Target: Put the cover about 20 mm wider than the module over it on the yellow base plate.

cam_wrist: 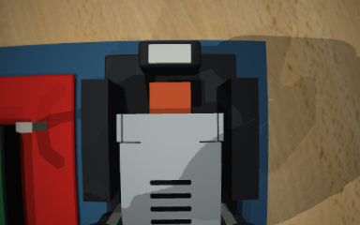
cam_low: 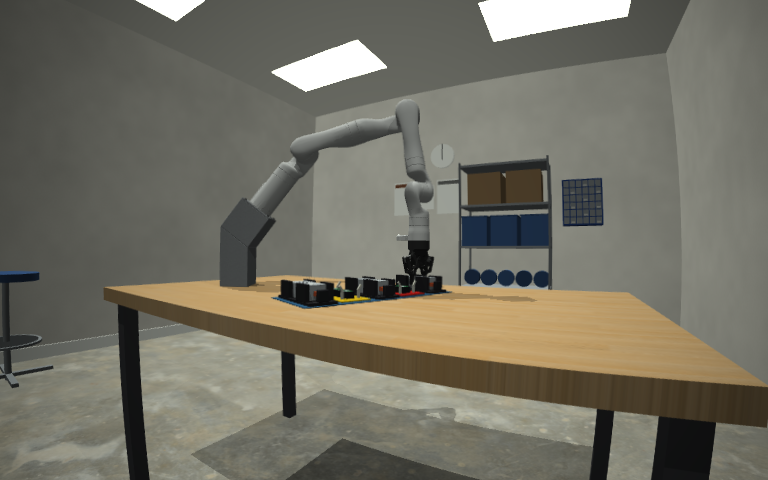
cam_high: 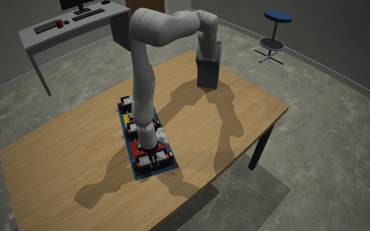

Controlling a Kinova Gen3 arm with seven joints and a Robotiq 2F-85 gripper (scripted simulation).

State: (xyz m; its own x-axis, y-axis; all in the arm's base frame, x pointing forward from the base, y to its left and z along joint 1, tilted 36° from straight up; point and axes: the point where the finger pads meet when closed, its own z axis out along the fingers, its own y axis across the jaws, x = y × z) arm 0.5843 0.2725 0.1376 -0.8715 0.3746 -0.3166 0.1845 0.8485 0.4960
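Grey-walled room with concrete floor [cam_high: 313, 130]; wooden counter [cam_high: 81, 141] on black legs at centre. Grey desk [cam_high: 35, 33] with keyboard, monitor foot and red cup in one corner, blue-topped stool [cam_high: 278, 15] in another. Against the far wall, a metal shelf rack [cam_low: 459, 215] with brown cartons above, blue bins below.

On the counter, a long blue mat [cam_high: 174, 163] carrying three black holders in a row, with a yellow base plate [cam_high: 125, 118] and a red plate [cam_wrist: 42, 155] between them. Nearest holder [cam_wrist: 244, 141] cradling a light grey cover [cam_wrist: 169, 155] with four dark vent slots, an orange block [cam_wrist: 170, 97] just behind it and a pale tag [cam_wrist: 169, 52] at the holder's head. Cover seated in the holder, well apart from the yellow plate.

Pincer [cam_high: 154, 160] lowered straight onto that nearest holder, pinching the grey cover by its side walls, partway closed.

Module on the yellow plate mostly hidden behind the arm in the top view; only a scrap of green beside it. Middle and far holders partly blocked too, contents too small to tell apart. Fingertips cut off at the wrist view's lower edge, contact itself unseen.
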